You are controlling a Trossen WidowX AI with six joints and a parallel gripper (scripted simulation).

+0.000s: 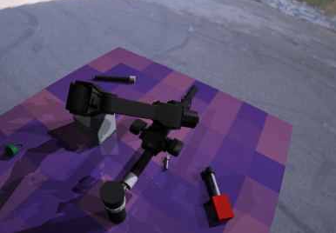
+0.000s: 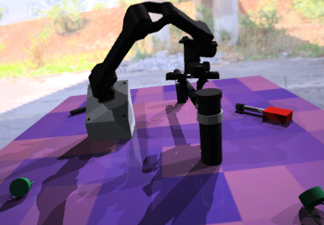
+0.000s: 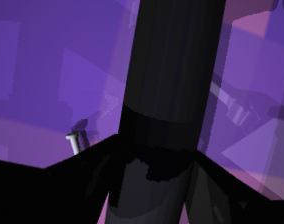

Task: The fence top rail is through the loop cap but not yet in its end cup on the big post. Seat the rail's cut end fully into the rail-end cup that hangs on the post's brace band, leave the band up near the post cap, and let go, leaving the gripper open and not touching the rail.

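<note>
1. Grasping the dark cylindrical top rail (image 1: 140, 165), the end effector (image 1: 153, 145) is clenched around it part-way along; the rail slopes from there to the big post (image 1: 113, 202).
2. One upright black post, round-capped, carries one pale grey brace band (image 2: 210, 117) just below its cap; the rail's light end meets the post there.
3. Near the post: one small bolt (image 1: 165, 162), one red-handled tool (image 1: 217, 194), two green caps (image 2: 20, 186) (image 2: 312, 196), and one spare dark rod (image 1: 114, 78) beyond the arm.

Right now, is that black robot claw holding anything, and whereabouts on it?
Yes. The black gripper is shut on the long dark fence rail, gripping partway along its length, back from the pale end near the thick black post.
</note>
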